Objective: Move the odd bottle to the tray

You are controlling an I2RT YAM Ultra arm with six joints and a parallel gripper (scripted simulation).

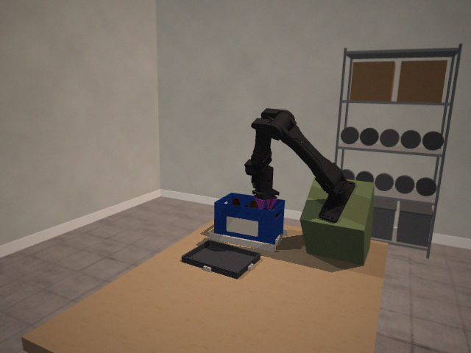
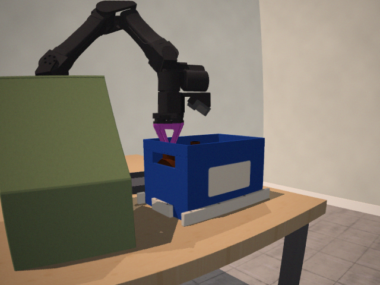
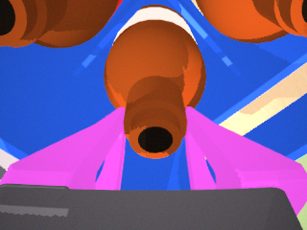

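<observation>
The blue crate [image 1: 220, 218] [image 2: 165, 187] stands on the table, its walls hiding most of the brown bottles. My gripper [image 1: 266, 208] [image 2: 172, 142] [image 3: 154, 116] reaches down into the crate at its end nearest the green block. It is shut on the neck of one brown bottle [image 3: 154, 62], just below the opening. That bottle has a white band and is upright in the crate. Parts of two other bottles [image 3: 72, 24] [image 3: 245, 19] show at the top of the wrist view. Neck thickness differences cannot be told here. The black tray [image 1: 224, 256] holds nothing.
Pale strips [image 1: 243, 241] [image 2: 227, 208] lie along the crate's foot. Small pale blocks [image 1: 207, 268] touch the tray's near edge. The green block [image 1: 334, 243] [image 2: 67, 221] carries the arm's base beside the crate. A shelf rack [image 1: 391, 101] stands behind, off the table.
</observation>
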